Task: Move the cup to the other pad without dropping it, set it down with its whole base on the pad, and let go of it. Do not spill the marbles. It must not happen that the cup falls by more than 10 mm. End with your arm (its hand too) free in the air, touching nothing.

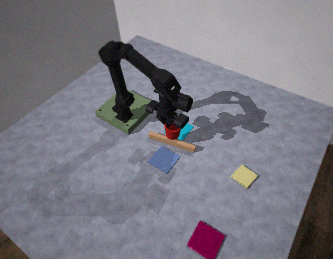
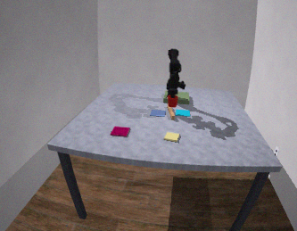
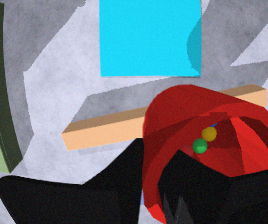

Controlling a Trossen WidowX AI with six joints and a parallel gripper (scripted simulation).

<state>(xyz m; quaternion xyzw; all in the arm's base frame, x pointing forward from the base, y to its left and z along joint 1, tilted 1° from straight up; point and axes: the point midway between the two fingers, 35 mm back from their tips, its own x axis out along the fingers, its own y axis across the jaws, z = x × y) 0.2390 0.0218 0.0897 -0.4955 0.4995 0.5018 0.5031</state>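
Observation:
My gripper (image 1: 172,120) is shut on the rim of a red cup (image 1: 172,130) and holds it in the air above the tan wooden bar (image 1: 171,142). The cup also shows in the exterior view (image 2: 172,101) and in the wrist view (image 3: 200,150), where a yellow marble (image 3: 209,133) and a green marble (image 3: 199,146) lie inside it. The cyan pad (image 3: 149,27) lies just beyond the bar, partly hidden by the cup in the top view (image 1: 185,130). The blue pad (image 1: 163,159) lies on the near side of the bar.
The arm stands on a green base plate (image 1: 124,111). A yellow pad (image 1: 244,176) and a magenta pad (image 1: 206,239) lie farther out on the grey table. The tan bar lies between the blue and cyan pads (image 2: 171,112).

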